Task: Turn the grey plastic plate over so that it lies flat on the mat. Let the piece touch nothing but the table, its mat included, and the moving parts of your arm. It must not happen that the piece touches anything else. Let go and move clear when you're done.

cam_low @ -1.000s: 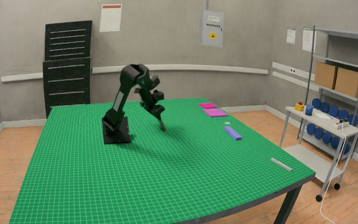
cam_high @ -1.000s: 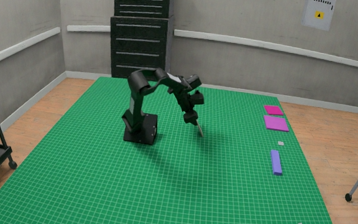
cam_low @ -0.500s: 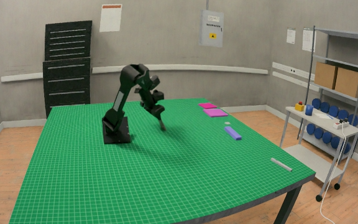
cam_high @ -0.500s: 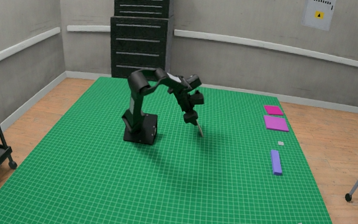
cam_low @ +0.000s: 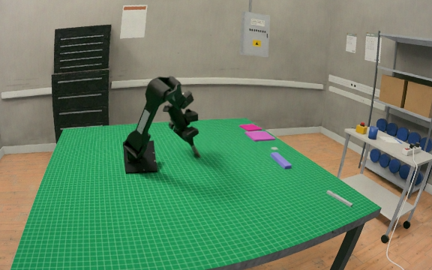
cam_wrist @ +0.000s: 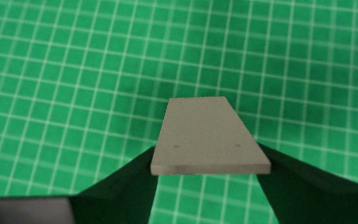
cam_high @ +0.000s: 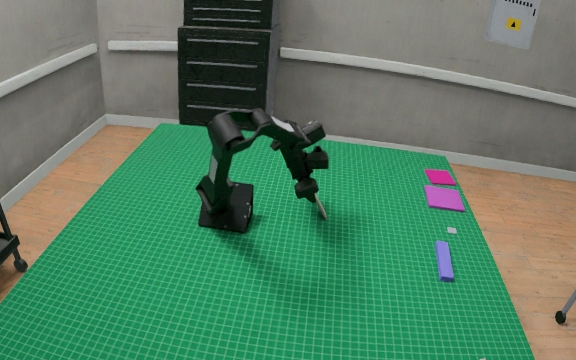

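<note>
One grey plastic plate sits clamped between my two fingers, gripped by its side edges and carried above the green mat a little way out from my base. My gripper points steeply down; in the top and exterior views the plate hangs below it as a thin, slanted sliver, its lower tip close to the mat, though I cannot tell from these views whether it touches. The wrist camera shows one broad face of the plate tilted toward the lens, two small marks near its front edge, with only mat grid beneath it.

I judge the step in hand to be the turning itself: the plate is lifted and tipped well off flat, neither face down yet. The next move calls for carrying the rotation through until the intended face looks downward, then lowering until the plate lies level on the mat, and only then spreading my fingers. Release while it slants and it may fall onto the wrong face or skid.

Well apart, near the mat's far side, lie two pink plates, a small grey block and a purple bar; a grey strip rests near the table's front corner. None is close enough to be touched where I am working.
</note>
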You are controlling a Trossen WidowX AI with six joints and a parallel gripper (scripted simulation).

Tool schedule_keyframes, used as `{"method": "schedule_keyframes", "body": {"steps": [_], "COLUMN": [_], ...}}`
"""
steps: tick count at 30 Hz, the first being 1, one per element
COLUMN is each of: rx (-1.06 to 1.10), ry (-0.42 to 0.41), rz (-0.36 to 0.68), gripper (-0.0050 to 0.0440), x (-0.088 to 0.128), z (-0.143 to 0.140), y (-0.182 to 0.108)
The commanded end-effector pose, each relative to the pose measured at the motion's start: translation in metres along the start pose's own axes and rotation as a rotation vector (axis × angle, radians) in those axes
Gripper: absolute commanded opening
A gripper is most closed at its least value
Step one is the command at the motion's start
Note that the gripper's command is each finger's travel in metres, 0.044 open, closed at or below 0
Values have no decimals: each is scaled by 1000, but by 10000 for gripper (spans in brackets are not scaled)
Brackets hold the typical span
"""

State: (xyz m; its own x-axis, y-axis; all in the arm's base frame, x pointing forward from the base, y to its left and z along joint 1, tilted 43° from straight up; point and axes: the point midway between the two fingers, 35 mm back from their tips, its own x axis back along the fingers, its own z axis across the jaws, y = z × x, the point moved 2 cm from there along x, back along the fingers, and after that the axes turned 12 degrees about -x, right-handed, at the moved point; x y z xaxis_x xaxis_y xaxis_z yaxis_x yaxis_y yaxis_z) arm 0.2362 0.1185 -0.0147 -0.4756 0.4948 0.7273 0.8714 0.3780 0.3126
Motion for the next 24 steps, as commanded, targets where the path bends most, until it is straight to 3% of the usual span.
{"method": "schedule_keyframes", "body": {"steps": [1, 4, 11, 24], "rx": [-22, -8, -22, -9], "ry": [1, -10, -19, -27], "rz": [25, 50, 118, 125], "gripper": [264, 264, 264, 264], "x": [0, -5, -7, -11], "z": [1, -2, -1, -3], "y": [7, -7, -2, -12]}}
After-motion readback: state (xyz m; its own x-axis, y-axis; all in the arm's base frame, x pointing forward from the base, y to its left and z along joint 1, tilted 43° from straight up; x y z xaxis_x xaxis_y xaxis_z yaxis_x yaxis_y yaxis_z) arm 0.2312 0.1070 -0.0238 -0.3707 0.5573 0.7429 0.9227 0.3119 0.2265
